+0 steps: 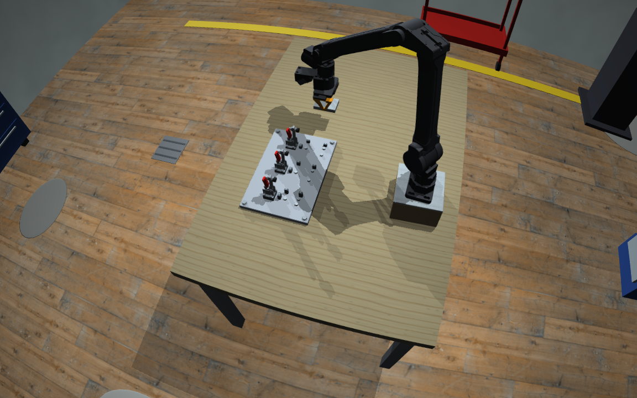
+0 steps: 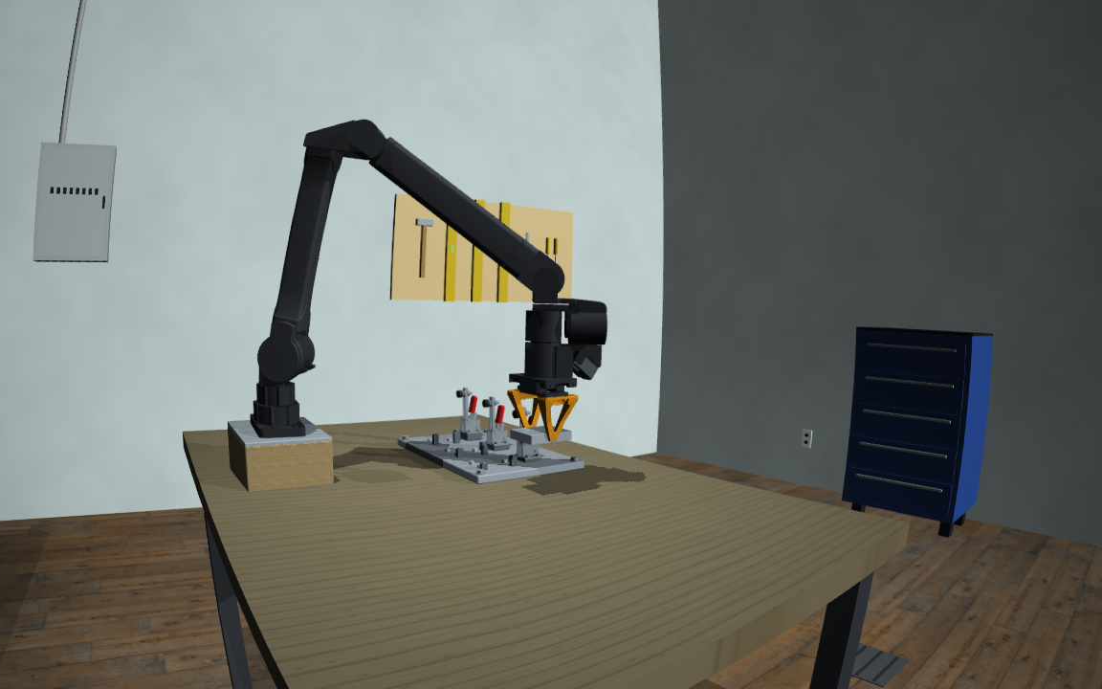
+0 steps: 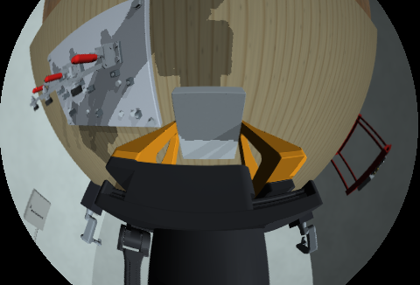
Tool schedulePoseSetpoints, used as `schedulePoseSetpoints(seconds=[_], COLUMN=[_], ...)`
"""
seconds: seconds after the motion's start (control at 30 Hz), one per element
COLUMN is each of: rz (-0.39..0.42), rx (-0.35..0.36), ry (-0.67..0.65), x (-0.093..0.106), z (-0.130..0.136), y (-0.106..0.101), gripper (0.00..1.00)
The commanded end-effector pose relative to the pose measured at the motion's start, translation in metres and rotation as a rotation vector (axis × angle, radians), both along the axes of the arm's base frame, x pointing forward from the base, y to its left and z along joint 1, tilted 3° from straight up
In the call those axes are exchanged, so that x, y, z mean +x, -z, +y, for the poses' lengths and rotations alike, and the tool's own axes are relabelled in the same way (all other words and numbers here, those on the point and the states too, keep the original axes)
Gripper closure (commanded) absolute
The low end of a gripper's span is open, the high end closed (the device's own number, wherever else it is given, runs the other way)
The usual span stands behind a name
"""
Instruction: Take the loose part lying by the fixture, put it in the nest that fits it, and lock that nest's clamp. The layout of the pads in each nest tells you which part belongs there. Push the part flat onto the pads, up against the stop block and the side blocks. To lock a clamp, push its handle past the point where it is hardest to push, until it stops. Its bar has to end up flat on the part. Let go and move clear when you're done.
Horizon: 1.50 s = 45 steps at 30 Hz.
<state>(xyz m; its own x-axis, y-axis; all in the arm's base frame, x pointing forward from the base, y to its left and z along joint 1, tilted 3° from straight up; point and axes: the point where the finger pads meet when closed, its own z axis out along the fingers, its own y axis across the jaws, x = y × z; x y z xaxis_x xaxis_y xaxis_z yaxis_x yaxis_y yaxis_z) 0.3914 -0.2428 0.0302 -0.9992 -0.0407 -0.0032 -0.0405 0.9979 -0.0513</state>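
Three toggle clamps with red handles (image 1: 290, 132) are seen standing in a row along one long edge of the grey fixture plate (image 1: 256, 198), all with handles raised; no nest is occupied; the pads and blocks are too small for their layouts to be told apart. A grey rectangular block (image 3: 209, 119), the loose part, is pinched between the orange fingers of the gripper (image 1: 325, 104), which is shut on the part's two opposite sides. The part is held beyond the end of the plate, over the bare wooden table (image 1: 271, 277), apparently just clear of its surface, though contact cannot be ruled out. The step in hand is judged to be the carrying of the part across to the plate. For this to be done well, the part should be lifted high enough that the raised clamp bars and blocks are cleared; it should be kept level so that it does not slip in the grip; the pad pattern of each nest should be compared with the part's outline before a nest is chosen; the part should then be lowered slightly short of the stop block and slid against it and the side blocks; a tilted landing on one pad is the main risk.
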Motion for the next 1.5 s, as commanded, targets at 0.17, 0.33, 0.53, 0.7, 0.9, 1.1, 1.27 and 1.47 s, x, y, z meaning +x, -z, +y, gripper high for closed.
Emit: schedulePoseSetpoints(seconds=[0.17, 0.33, 0.53, 0.7, 0.9, 1.1, 1.27, 1.47], rz=[-0.023, -0.023, -0.023, -0.023, -0.021, -0.075, -0.025, -0.033], rx=[-0.018, -0.018, -0.018, -0.018, -0.016, -0.048, -0.019, -0.021], ry=[0.017, 0.017, 0.017, 0.016, 0.013, 0.012, 0.012, 0.012], x=[0.008, 0.008, 0.008, 0.008, 0.006, 0.024, 0.002, 0.003], z=[-0.006, -0.006, -0.006, -0.006, -0.003, -0.009, 0.018, 0.051], y=[-0.006, -0.006, -0.006, -0.006, -0.005, -0.028, -0.009, -0.005], gripper=[1.0, 1.0, 1.0, 1.0, 1.0, 1.0, 1.0, 1.0])
